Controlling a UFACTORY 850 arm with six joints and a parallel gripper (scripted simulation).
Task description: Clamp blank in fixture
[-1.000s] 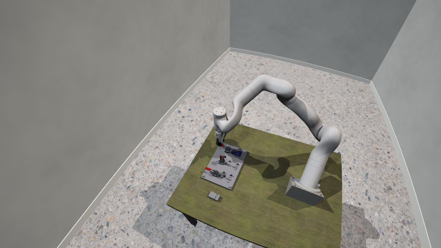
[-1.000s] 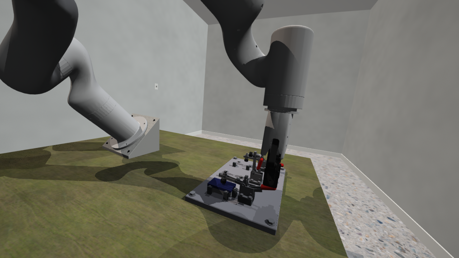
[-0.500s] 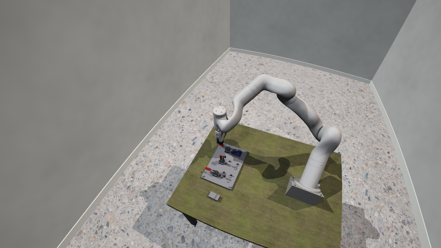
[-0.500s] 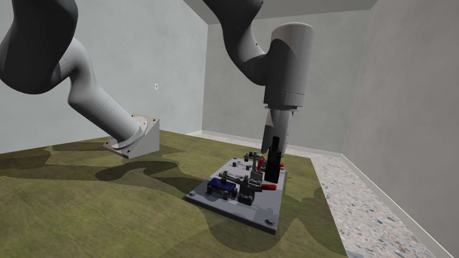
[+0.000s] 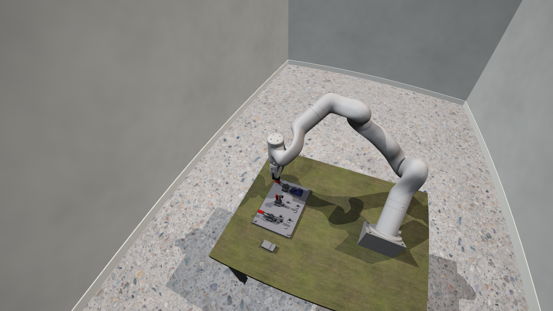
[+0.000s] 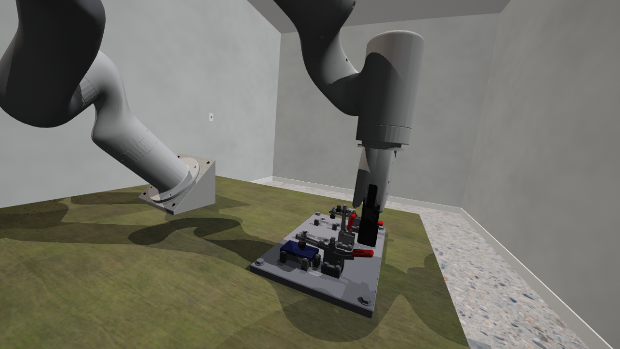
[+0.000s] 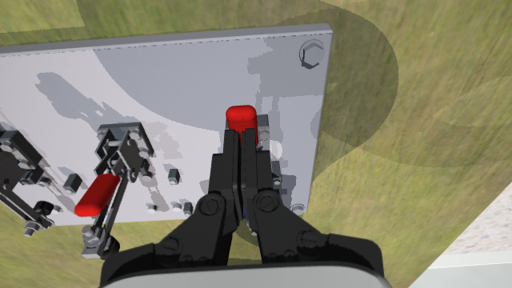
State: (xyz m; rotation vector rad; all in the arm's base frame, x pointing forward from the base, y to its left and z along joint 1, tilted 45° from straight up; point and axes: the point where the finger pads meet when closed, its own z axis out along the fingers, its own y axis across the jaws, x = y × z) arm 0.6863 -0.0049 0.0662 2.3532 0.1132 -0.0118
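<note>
The blue blank [image 6: 293,249] lies flat in the nest at one end of the grey fixture plate [image 6: 366,284], with dark blocks close against its sides. The clamp bar [image 6: 315,241] reaches over it, and that clamp's red-gripped handle [image 6: 363,253] lies low and near level, pointing away from the blank. The grey finished part [image 5: 268,245], with a slot across its top, lies flat on the green surface [image 5: 328,262], just off the plate's far end.
</note>
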